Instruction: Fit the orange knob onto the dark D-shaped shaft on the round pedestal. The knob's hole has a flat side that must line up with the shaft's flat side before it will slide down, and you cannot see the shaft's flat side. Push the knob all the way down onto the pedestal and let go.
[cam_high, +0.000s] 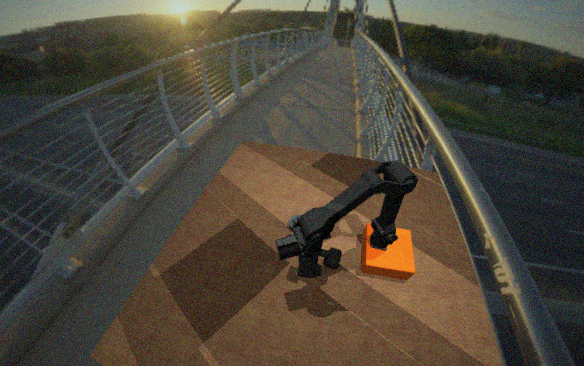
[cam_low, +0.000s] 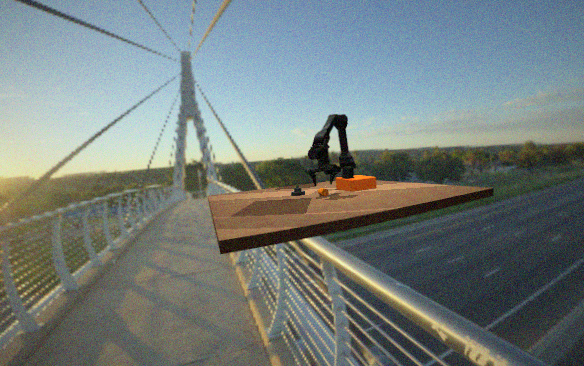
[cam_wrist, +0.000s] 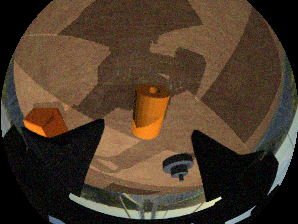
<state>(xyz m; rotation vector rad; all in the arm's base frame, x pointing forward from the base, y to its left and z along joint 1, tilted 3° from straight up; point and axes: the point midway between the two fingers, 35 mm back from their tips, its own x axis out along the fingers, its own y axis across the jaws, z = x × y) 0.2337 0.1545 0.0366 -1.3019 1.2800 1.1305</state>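
The orange knob (cam_wrist: 149, 111) lies on the brown table top and shows in the middle of the wrist view, with its open end toward the top of the picture. It also shows small in the exterior view (cam_low: 323, 191). The dark round pedestal with its shaft (cam_wrist: 177, 165) stands close beside the knob and also shows in the exterior view (cam_low: 298, 191). My gripper (cam_wrist: 150, 129) is open and empty. It hangs above the knob, with one finger on each side of it in the wrist view. In the top view the gripper (cam_high: 310, 269) hides the knob and the arm hides the pedestal.
The arm stands on an orange block (cam_high: 389, 252) at the right of the table, which also shows in the wrist view (cam_wrist: 43, 121). The table top (cam_low: 320, 210) is a floating slab over a bridge railing, with open edges all round.
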